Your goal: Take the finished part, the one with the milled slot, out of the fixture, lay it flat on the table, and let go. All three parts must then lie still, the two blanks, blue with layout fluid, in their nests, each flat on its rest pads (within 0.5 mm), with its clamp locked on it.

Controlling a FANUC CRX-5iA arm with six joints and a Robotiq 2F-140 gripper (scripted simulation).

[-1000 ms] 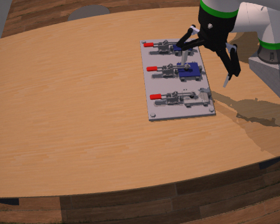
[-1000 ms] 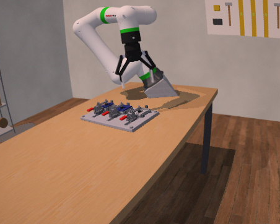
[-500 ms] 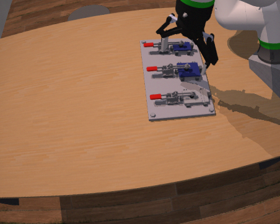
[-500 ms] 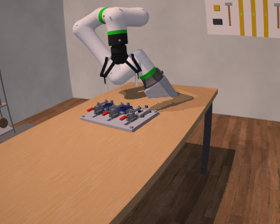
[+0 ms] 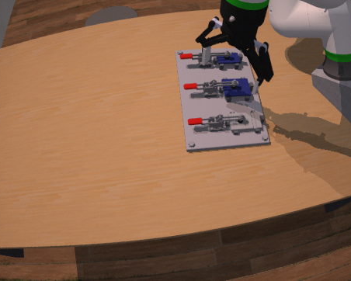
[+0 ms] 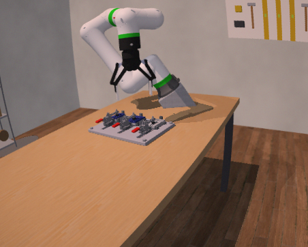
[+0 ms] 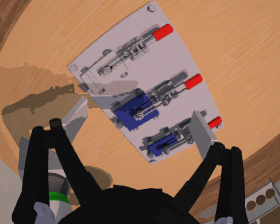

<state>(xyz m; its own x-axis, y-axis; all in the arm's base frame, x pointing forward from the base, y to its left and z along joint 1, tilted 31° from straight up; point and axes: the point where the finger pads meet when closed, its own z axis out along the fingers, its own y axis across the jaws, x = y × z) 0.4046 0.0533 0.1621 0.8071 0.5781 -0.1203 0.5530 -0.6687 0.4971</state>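
Above the fixture [image 5: 190, 128], the pincer [image 6: 132, 89] hangs spread wide, gripping nothing; both blue blanks [image 5: 235, 88] sit clamped.

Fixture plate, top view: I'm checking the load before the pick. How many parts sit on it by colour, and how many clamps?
Blue blanks: 2
Grey finished part: 1
Red-handled clamps: 3
Total: 6 things on the fixture plate
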